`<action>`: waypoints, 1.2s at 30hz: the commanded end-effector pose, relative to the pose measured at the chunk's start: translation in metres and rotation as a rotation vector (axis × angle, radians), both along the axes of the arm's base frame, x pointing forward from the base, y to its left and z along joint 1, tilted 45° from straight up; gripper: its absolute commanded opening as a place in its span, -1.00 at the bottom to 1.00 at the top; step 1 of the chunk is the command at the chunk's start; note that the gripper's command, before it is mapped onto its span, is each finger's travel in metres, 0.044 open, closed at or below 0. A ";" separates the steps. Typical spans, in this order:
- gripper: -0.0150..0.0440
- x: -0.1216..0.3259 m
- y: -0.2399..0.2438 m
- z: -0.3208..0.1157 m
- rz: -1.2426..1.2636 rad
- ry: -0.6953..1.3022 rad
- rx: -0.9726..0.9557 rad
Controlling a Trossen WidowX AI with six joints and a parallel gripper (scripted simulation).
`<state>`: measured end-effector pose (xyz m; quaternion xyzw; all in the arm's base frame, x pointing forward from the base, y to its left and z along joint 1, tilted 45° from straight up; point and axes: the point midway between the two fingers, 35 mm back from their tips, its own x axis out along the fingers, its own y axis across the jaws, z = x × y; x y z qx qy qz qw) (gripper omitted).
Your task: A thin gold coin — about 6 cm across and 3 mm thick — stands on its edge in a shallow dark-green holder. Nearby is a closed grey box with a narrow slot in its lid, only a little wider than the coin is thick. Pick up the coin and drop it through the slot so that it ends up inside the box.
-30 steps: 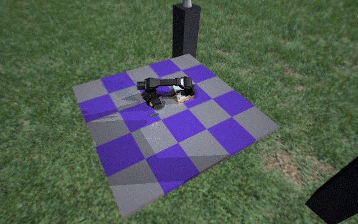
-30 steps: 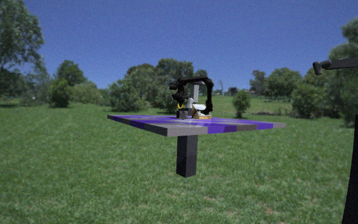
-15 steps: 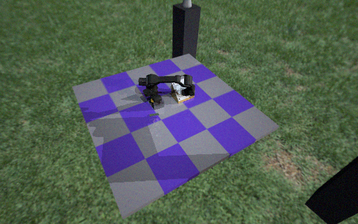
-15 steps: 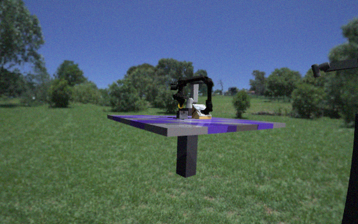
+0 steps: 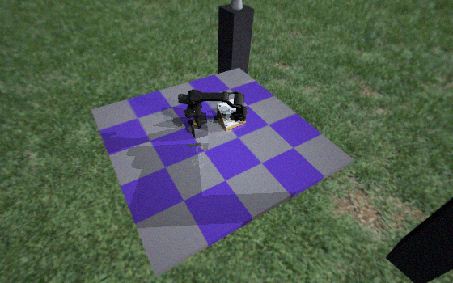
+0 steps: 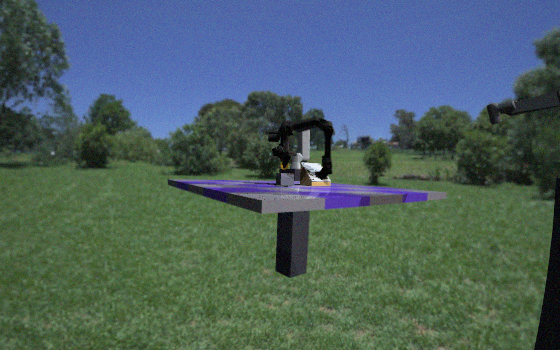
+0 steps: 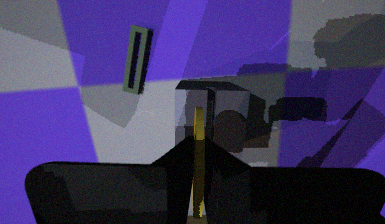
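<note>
My gripper (image 7: 196,142) (image 5: 197,121) is shut on the gold coin (image 7: 198,120) (image 6: 284,167), which stands edge-on between the fingers and sticks out past the tips. The coin is above the closed grey box (image 7: 230,100) (image 5: 200,132) (image 6: 285,179). The dark slot (image 7: 210,107) in its lid runs nearly parallel to the coin, a little to the coin's right in the wrist view. Part of the box is hidden by the fingers. The dark-green holder (image 7: 140,60) (image 5: 195,145) stands empty, at upper left in the wrist view.
The arm's white and orange base (image 5: 226,128) (image 6: 319,183) is beside the box on the purple and grey checkered table (image 5: 234,154) (image 6: 289,205). A dark post (image 5: 234,40) rises behind the table. Shadows of the arm fall across the squares.
</note>
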<state>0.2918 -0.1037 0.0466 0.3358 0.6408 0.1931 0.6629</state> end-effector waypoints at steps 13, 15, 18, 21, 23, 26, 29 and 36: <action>-0.49 -0.012 -0.004 -0.007 -0.001 0.002 0.002; -0.49 -0.012 -0.004 -0.007 -0.001 0.002 0.002; -0.49 -0.012 -0.004 -0.007 -0.001 0.002 0.002; -0.49 -0.013 -0.004 -0.007 0.000 0.002 0.002; -0.49 -0.015 -0.004 -0.008 0.000 0.001 0.002; -0.49 -0.017 -0.005 -0.010 0.002 -0.001 0.002; -0.49 -0.018 -0.005 -0.011 0.007 -0.005 0.001; -0.49 -0.018 -0.005 -0.011 0.004 -0.005 0.002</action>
